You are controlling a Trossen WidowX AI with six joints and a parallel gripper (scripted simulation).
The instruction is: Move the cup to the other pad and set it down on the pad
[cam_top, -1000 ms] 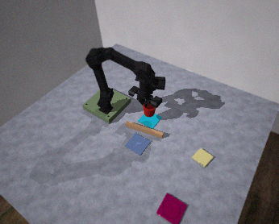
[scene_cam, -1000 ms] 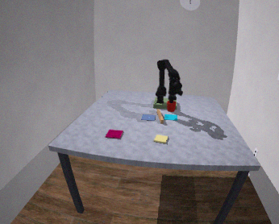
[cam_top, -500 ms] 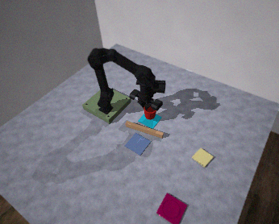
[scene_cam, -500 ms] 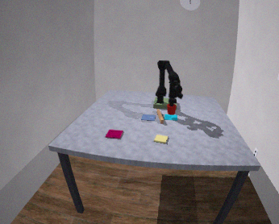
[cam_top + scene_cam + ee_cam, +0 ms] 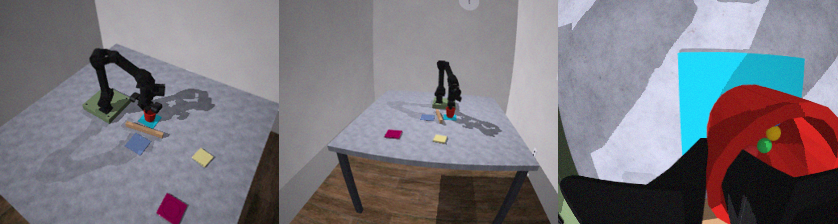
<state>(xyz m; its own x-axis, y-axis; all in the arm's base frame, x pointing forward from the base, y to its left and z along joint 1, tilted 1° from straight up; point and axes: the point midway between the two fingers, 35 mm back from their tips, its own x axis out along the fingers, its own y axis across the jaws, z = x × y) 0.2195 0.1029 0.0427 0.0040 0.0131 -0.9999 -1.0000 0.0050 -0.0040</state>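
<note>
A red cup (image 5: 149, 116) stands at the cyan pad (image 5: 149, 120); I cannot tell whether its base touches the pad. My gripper (image 5: 151, 108) is shut on the cup's rim. In the wrist view the cup (image 5: 764, 153) holds a yellow marble (image 5: 773, 133) and a green marble (image 5: 764, 146), and the cyan pad (image 5: 727, 91) lies behind it. My black fingers fill the lower part of that view. The cup also shows in the exterior view (image 5: 451, 113).
A wooden bar (image 5: 144, 130) lies just in front of the cyan pad. A blue pad (image 5: 138, 144) lies beyond the bar, a yellow pad (image 5: 202, 157) to the right and a magenta pad (image 5: 172, 208) near the front edge. The arm's green base plate (image 5: 106, 105) is at the left.
</note>
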